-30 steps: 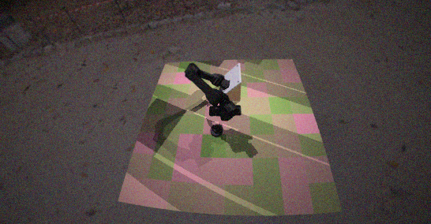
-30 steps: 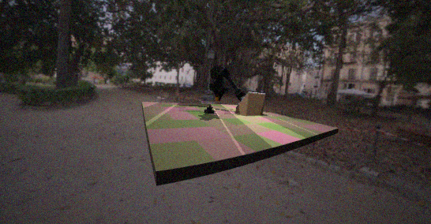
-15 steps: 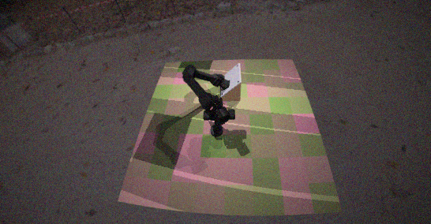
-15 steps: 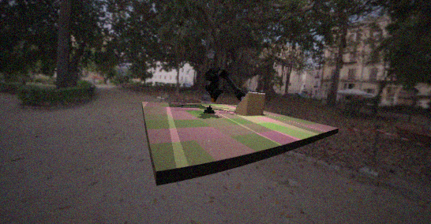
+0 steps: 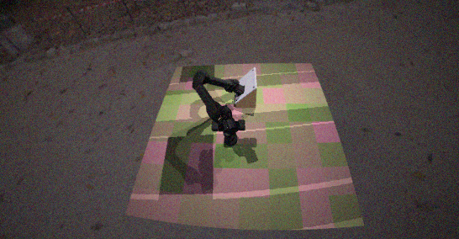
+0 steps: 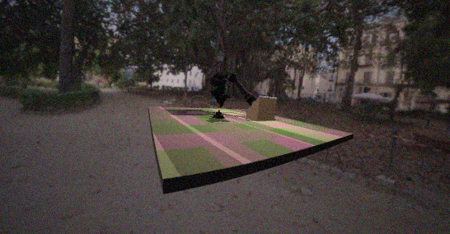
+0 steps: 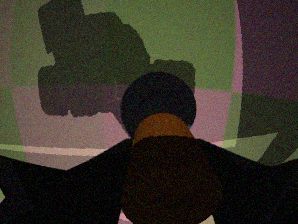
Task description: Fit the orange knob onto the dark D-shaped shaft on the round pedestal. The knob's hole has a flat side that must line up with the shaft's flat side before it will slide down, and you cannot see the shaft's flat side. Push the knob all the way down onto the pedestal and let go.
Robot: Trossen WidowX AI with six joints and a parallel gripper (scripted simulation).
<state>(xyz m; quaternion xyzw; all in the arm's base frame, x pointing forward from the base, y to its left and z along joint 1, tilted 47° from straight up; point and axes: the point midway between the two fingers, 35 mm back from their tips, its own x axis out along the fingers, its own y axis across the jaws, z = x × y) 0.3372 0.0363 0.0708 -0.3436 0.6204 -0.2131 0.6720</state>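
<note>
The orange knob (image 6: 218, 105) (image 7: 162, 125) is between the fingers of my gripper (image 7: 162, 145), which is shut on it. Its top end is in shade in the wrist view. The dark round pedestal (image 5: 230, 140) (image 6: 218, 115) (image 7: 158, 90) stands on the chequered table top. In the exterior view the knob is just above the pedestal, with a small gap. In the wrist view the knob overlaps the pedestal's near part. The shaft's flat side cannot be seen, and the shaft is hard to tell from the dark pedestal. In the top view the arm hides the knob.
A box with a sloping white face (image 5: 248, 85) and tan sides (image 6: 264, 109) stands close behind the pedestal, beside the arm. The table top (image 5: 286, 177) (image 6: 198, 161) has green and pink patches, and the arm's shadows fall across it.
</note>
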